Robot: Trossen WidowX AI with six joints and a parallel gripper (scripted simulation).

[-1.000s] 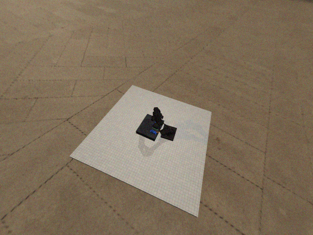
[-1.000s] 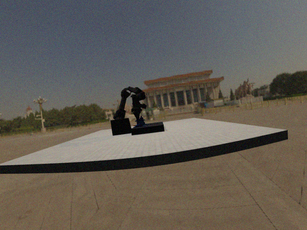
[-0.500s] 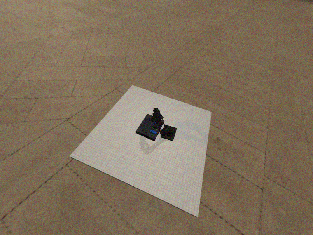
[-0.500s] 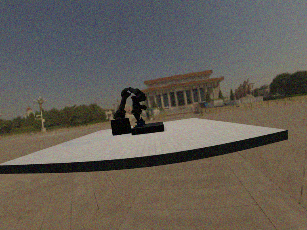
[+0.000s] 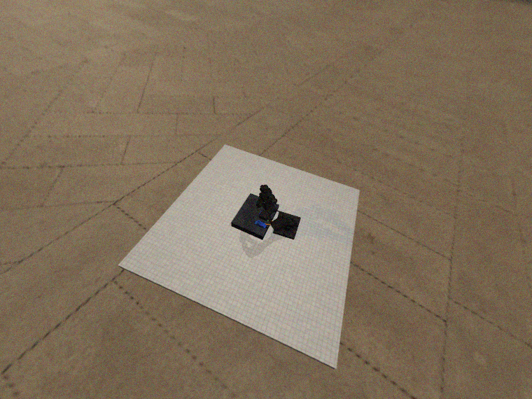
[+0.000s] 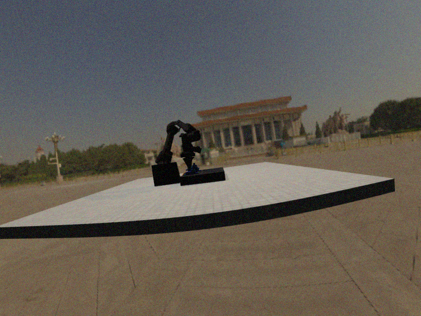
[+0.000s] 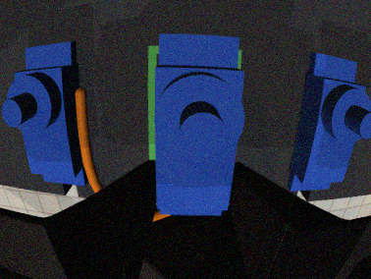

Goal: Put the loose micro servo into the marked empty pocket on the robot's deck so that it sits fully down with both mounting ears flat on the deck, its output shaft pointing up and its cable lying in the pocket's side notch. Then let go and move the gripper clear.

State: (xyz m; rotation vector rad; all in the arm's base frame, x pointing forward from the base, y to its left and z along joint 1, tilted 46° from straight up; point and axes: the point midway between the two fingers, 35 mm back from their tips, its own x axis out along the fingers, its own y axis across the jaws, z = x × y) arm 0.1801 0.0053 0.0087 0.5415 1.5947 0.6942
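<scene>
You are holding the micro servo (image 7: 198, 126) clamped in the gripper (image 7: 196, 215) just over the green-marked pocket (image 7: 152, 103) on the deck (image 7: 196, 0), between two seated servos (image 7: 47, 114), so lowering, cable (image 7: 161, 217) routing, release and retreat are all remaining.

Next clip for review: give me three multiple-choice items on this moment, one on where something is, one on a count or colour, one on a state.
1. In the wrist view, where is the green marking?
A. Beside the left servo
B. Behind the middle servo
C. On the white mat

2. How many blue servos show in the wrist view?
A. One
B. Two
C. Three

3. What is the gripper doing?
A. Shut on the middle servo
B. Wide open, holding nothing
C. Shut on an orange cable

Answers:
1. B, green edges show along its left side and top right corner.
2. C, left, middle and right.
3. A, the dark fingers flank its body.
</scene>
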